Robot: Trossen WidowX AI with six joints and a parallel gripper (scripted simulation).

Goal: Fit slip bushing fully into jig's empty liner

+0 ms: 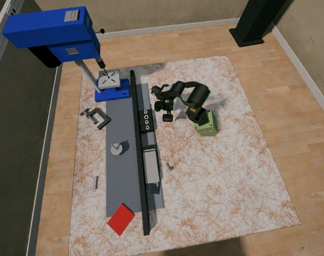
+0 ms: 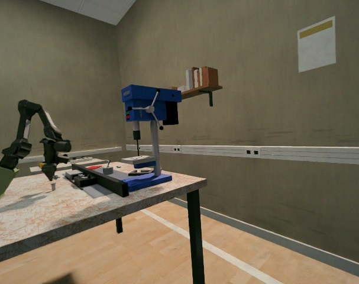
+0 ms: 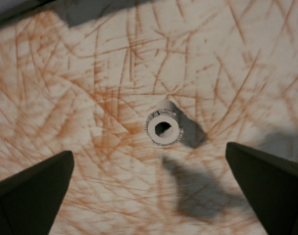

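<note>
The loose slip bushing (image 2: 53,186) (image 3: 161,139) is a small grey tube standing upright on the table, its ringed head up. The arm hides it in the top view. My gripper (image 3: 150,154) (image 2: 52,179) is wide open and empty above it, one finger at each side in the wrist view; the bushing head lies a little beyond the line between the fingertips. The jig is a black block (image 1: 142,125) (image 2: 85,181) beside the long fence, with a row of several ringed holes. The empty liner (image 1: 146,115) looks to be the second from the drill-press end. Which part is the sliding plate, I cannot tell.
A long black fence (image 1: 138,154) (image 2: 112,182) runs past the jig. A pale grey block (image 1: 151,168) lies along it. A small grey part (image 1: 167,167) lies nearby. Beyond the fence are a blue drill press (image 1: 112,93) (image 2: 148,181), a clamp (image 1: 102,117), a round grey pot (image 1: 116,149) and a red pad (image 1: 120,219).
</note>
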